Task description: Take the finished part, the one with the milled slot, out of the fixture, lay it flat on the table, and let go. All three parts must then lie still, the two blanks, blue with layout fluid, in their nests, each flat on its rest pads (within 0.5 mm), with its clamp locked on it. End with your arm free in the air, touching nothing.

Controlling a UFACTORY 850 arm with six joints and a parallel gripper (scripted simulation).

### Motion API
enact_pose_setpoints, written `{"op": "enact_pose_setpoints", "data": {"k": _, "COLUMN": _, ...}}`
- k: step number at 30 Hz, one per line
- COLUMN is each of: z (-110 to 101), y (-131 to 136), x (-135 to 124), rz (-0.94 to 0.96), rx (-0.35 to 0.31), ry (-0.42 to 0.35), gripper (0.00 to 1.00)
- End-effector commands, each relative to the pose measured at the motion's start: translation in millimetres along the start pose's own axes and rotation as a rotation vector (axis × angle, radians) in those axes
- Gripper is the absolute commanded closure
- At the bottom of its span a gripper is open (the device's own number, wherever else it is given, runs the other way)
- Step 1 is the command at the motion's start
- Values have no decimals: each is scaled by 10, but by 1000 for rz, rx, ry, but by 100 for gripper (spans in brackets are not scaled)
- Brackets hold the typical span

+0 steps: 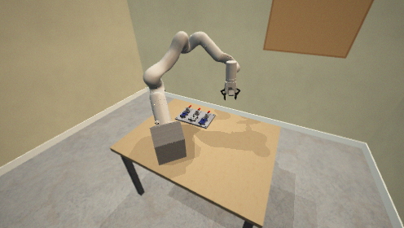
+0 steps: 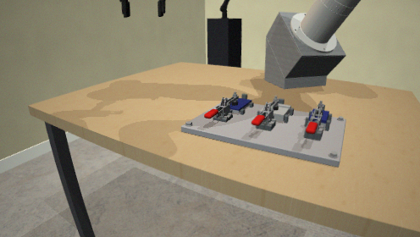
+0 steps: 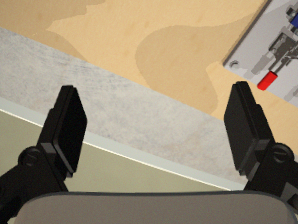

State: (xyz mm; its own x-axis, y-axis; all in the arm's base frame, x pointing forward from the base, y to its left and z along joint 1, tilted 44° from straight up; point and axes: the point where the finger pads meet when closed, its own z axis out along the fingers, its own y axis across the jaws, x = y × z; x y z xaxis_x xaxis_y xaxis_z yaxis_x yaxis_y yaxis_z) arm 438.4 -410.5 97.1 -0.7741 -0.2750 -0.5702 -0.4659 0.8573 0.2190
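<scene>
The finished part (image 1: 194, 118) (image 2: 283, 111), pale grey, sits in the middle nest of the fixture plate (image 2: 275, 140) (image 3: 250, 45); its slot is too small to make out. One blue blank (image 1: 203, 120) (image 2: 241, 104) (image 3: 295, 20) sits in the nest at the left in the exterior view, another blue blank (image 1: 184, 115) (image 2: 325, 115) in the nest at the right. Each nest has a toggle clamp with a red handle (image 2: 211, 113) (image 2: 257, 120) (image 2: 312, 127) (image 3: 267, 80); all three handles lie low. Whether each is locked cannot be told. My gripper (image 1: 230, 98) (image 2: 143, 15) (image 3: 154, 101) is open and empty, high above the table's edge, beside the fixture.
The wooden table (image 1: 228, 179) (image 2: 144, 114) (image 3: 200, 50) carries the fixture and the arm's grey box-shaped base (image 1: 169, 142) (image 2: 283, 55). Screw heads stand at the plate's corners. The arm's shadow falls across the table. A dark cabinet (image 2: 223, 42) stands behind the table.
</scene>
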Motion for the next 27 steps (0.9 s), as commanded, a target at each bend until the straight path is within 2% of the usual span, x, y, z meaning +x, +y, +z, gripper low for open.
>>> {"op": "enact_pose_setpoints", "data": {"k": 1, "z": -9, "y": -7, "x": -2, "rz": -2, "rx": 2, "ry": -1, "gripper": 0}}
{"op": "enact_pose_setpoints", "data": {"k": 3, "z": -9, "y": -7, "x": -2, "rz": -2, "rx": 2, "ry": -1, "gripper": 0}}
{"op": "enact_pose_setpoints", "data": {"k": 5, "z": -56, "y": 19, "x": -108, "rz": -170, "rx": 0, "ry": -10, "gripper": 0}}
{"op": "enact_pose_setpoints", "data": {"k": 11, "z": -110, "y": 51, "x": -228, "rz": -363, "rx": 0, "ry": -21, "gripper": 0}}
{"op": "enact_pose_setpoints", "data": {"k": 21, "z": -110, "y": 51, "x": -228, "rz": -363, "rx": 0, "ry": -21, "gripper": 0}}
{"op": "enact_pose_setpoints", "data": {"k": 23, "z": -157, "y": 80, "x": -333, "rz": -531, "rx": 1, "ry": -31, "gripper": 0}}
{"op": "enact_pose_setpoints", "data": {"k": 27, "z": -191, "y": 103, "x": -408, "rz": -652, "rx": 2, "ry": -38, "gripper": 0}}
